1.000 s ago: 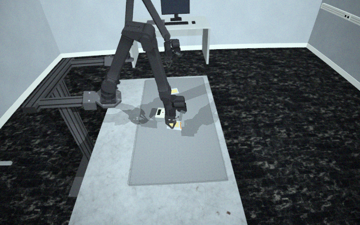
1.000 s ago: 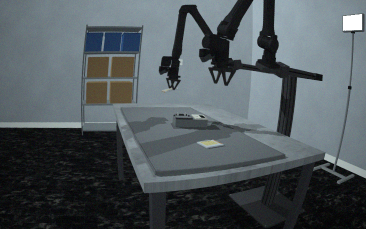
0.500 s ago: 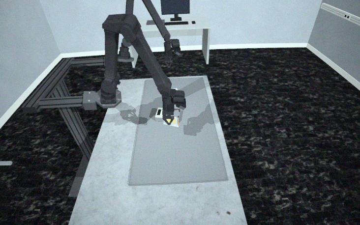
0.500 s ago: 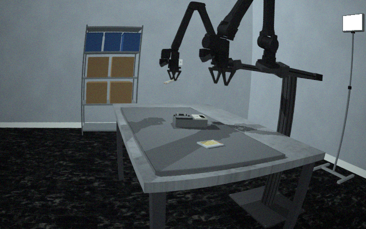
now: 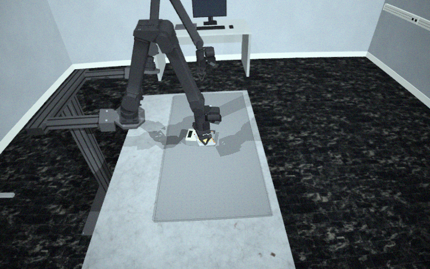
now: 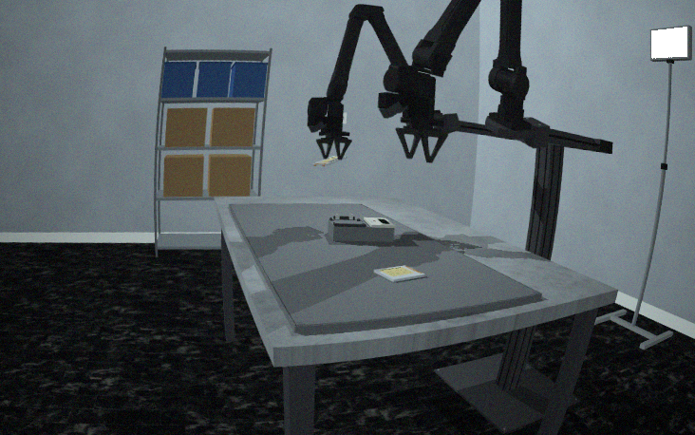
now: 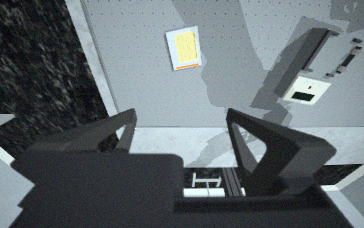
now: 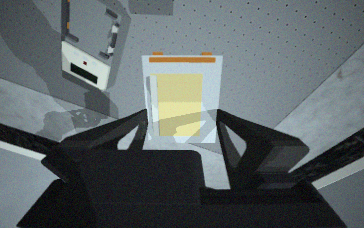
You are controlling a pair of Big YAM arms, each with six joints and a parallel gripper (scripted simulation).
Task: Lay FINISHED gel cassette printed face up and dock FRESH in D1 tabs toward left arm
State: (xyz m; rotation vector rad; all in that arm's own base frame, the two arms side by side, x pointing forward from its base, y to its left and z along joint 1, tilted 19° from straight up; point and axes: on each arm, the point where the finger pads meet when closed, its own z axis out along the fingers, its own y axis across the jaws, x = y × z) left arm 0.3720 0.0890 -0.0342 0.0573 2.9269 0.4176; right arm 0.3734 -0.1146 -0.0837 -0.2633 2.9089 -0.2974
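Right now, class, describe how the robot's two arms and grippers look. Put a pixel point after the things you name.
Both arms are dark grey to black, with long straight segments and chunky joints. The left gripper point(image 6: 420, 160) point(image 7: 181, 113) and right gripper point(image 5: 205, 144) point(image 6: 332, 158) point(image 8: 182, 113) match: black, triangular openwork fingers.

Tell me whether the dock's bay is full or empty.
Empty: no cassette lies in the bay of the dock; the right wrist view shows bare floor between its hooks.

In the top view, the right arm's tool point(image 5: 205, 143) partly hides the dock point(image 5: 190, 134).
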